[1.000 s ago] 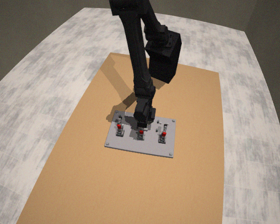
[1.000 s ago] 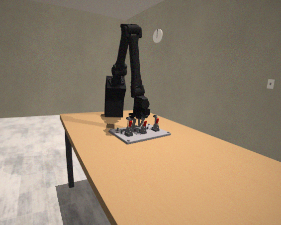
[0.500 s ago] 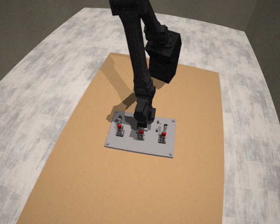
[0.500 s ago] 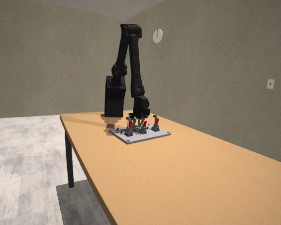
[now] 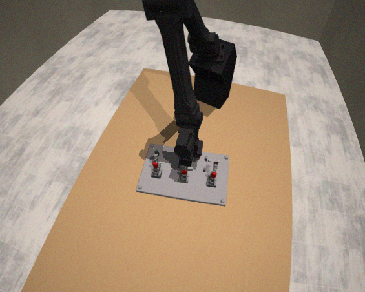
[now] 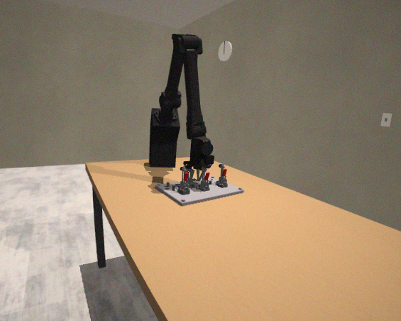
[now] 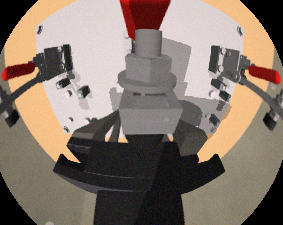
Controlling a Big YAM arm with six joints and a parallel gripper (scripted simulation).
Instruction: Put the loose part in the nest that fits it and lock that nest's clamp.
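My gripper (image 5: 185, 165) (image 6: 196, 180) points down at the middle nest of the grey fixture plate (image 5: 178, 193) (image 6: 217, 197). Its fingers are apart and shut on the loose part, low over the plate. The part is mostly hidden. The middle clamp (image 5: 184, 172) (image 6: 207, 175) (image 7: 146, 14) is unlocked: its bar end (image 7: 150, 119) stands raised close to the wrist camera, with nut and spindle, and covers the fingertips. I cannot tell whether the part lies flat or touches the stop and side blocks.
Two more red-handled clamps stand either side, in the wrist view one at left (image 7: 21, 71) and one at right (image 7: 263, 74), both with bars raised. Small blocks and pads stand beside them. The plate lies on the wooden table (image 5: 168, 245) (image 6: 256, 256); the black arm mount (image 5: 214, 81) (image 6: 162, 145) stands behind.
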